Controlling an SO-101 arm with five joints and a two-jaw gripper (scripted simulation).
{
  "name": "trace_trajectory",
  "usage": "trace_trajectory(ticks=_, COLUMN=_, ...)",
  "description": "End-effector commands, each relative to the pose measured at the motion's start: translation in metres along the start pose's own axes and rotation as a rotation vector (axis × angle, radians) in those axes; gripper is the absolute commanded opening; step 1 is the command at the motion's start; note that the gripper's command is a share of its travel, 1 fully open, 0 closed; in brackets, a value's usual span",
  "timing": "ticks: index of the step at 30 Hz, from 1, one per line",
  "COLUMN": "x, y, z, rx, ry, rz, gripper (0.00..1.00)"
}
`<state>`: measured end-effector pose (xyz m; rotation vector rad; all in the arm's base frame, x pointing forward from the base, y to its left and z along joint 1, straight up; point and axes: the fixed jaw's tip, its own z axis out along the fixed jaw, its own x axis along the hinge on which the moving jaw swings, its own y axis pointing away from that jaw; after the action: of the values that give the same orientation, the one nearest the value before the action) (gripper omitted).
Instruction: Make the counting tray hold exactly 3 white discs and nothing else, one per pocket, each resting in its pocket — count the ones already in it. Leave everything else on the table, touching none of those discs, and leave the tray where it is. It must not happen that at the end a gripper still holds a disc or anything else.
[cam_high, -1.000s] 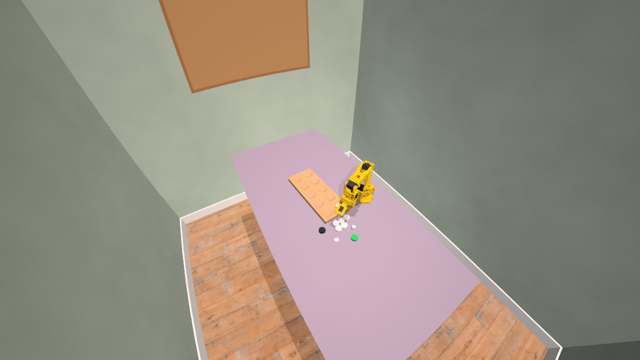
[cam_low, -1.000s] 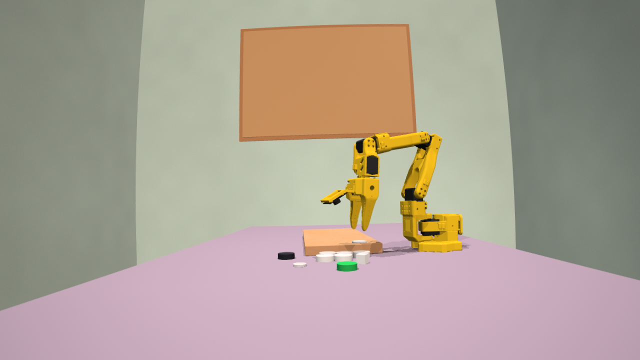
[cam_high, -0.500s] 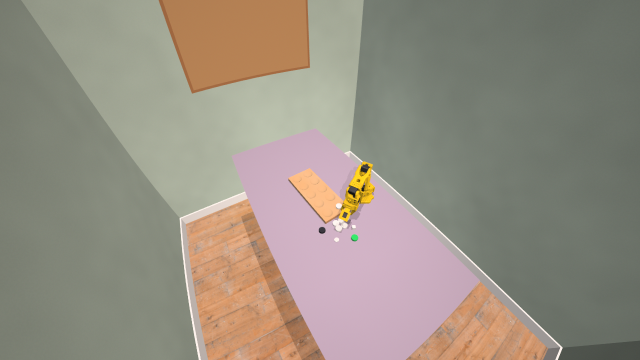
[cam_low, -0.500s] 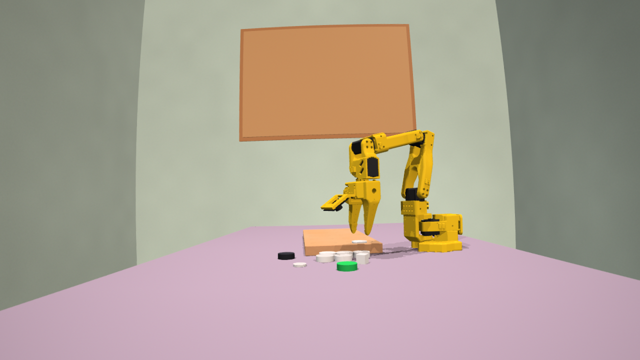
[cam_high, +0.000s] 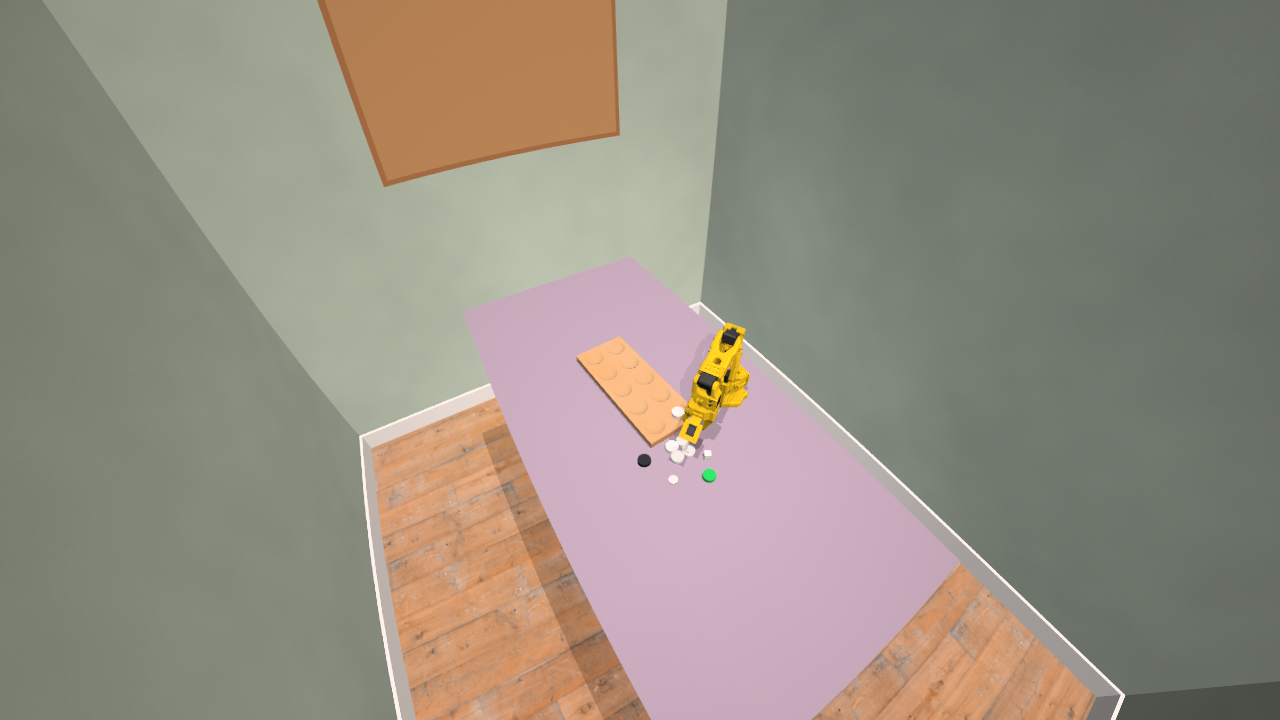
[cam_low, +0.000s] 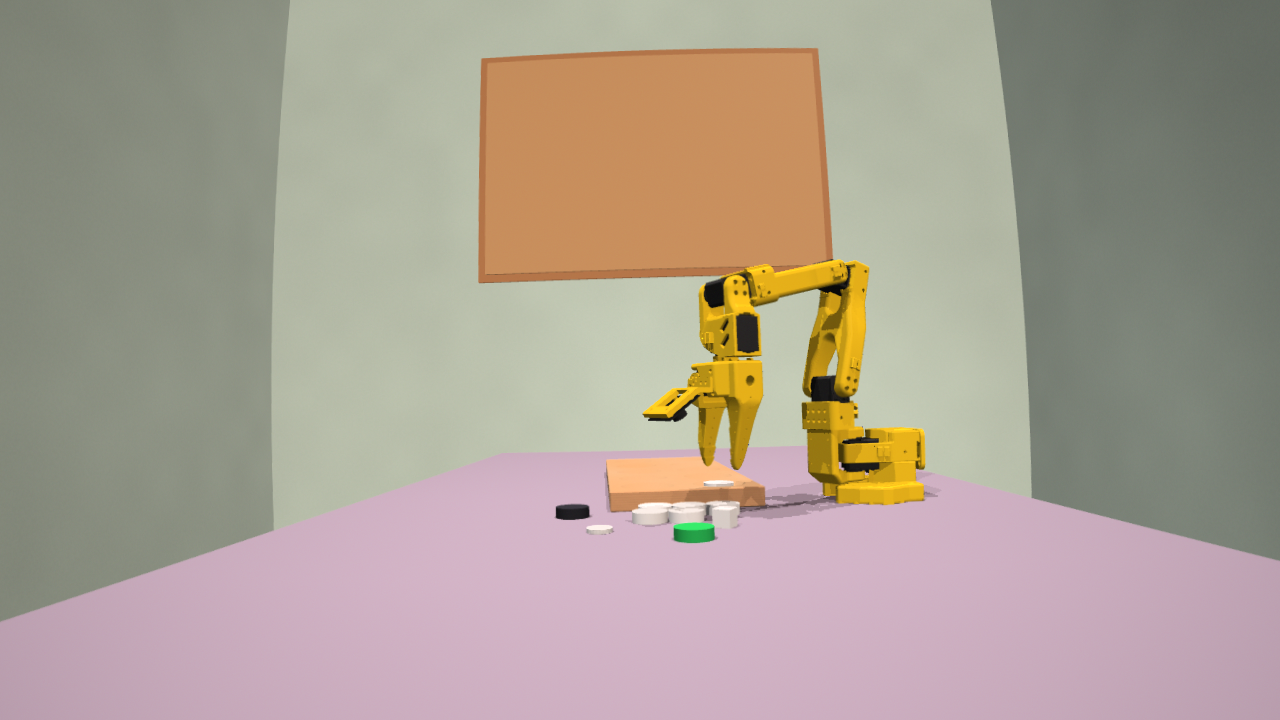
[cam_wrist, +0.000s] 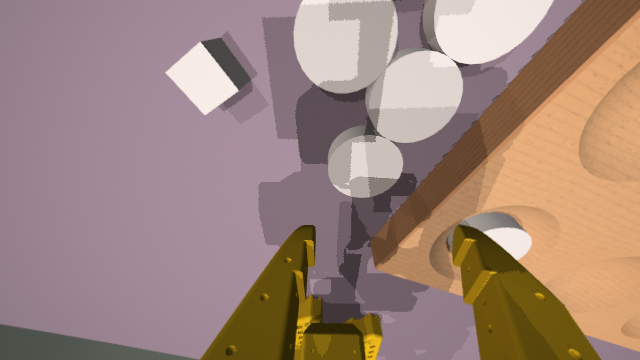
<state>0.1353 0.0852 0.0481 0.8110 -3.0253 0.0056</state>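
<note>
One white disc (cam_wrist: 502, 239) lay in the corner pocket of the counting tray (cam_wrist: 560, 165), at five o'clock in the wrist view. Loose white discs (cam_wrist: 415, 95) crowded the tray's edge toward twelve. The gripper (cam_wrist: 382, 240) hung parted and empty above that corner. Only the exterior view showed the green disc (cam_low: 693, 532).

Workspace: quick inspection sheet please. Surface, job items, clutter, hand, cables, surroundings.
Surface: mauve table top, nothing spilled.
Job's things: wooden tray; one white disc in its corner pocket, other visible pockets bare. Loose white discs clustered on the table beside the tray.
Clutter: black disc, green disc, white cube, small flat white piece.
Hand: open, holding nothing, above the tray's near end.
Cables: nothing seen.
Surroundings: brown wall board, plank floor.
</note>
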Motion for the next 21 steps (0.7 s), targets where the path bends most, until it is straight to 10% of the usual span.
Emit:
trace_trajectory(ticks=1, x=-0.007, y=0.001, z=-0.009, rx=-0.001, ry=-0.057, rz=-0.009, gripper=0.27)
trace_trajectory(ticks=21, x=-0.009, y=0.001, z=0.001, rx=0.000, ry=-0.064, rz=-0.009, gripper=0.27)
